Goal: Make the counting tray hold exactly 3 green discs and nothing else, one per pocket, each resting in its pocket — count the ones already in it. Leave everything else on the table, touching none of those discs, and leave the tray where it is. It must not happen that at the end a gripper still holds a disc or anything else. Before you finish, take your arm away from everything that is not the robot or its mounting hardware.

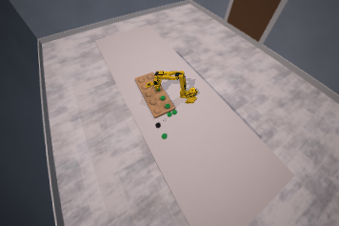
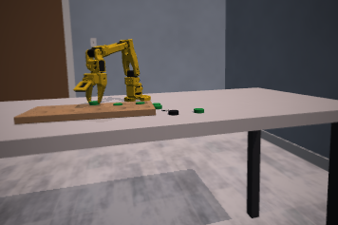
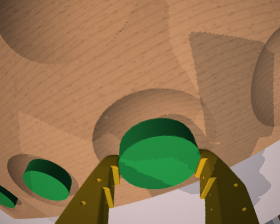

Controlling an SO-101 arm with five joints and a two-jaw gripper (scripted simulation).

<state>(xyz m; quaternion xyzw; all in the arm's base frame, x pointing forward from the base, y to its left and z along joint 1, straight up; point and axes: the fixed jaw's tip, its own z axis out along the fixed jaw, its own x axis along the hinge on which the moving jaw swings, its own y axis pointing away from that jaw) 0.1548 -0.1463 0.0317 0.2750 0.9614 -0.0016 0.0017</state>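
My gripper (image 1: 157,88) (image 2: 94,102) (image 3: 159,161) is shut on a green disc (image 2: 94,103) (image 3: 159,167), low over a pocket of the wooden counting tray (image 1: 160,114) (image 2: 71,118) (image 3: 150,40). In the wrist view the disc covers the near part of the pocket; whether it touches the bottom is unclear. A second green disc (image 1: 163,97) (image 2: 118,103) (image 3: 47,181) sits in the neighbouring pocket. A third green disc (image 1: 168,106) (image 2: 140,103) (image 3: 7,197) sits in the pocket beyond, cut off in the wrist view.
Two green discs (image 1: 174,112) (image 1: 169,114) lie on the table close by the tray's end. Another green disc (image 1: 164,136) (image 2: 198,110) lies farther off. A black disc (image 1: 158,125) (image 2: 173,112) lies between, near a small pale object (image 1: 165,119).
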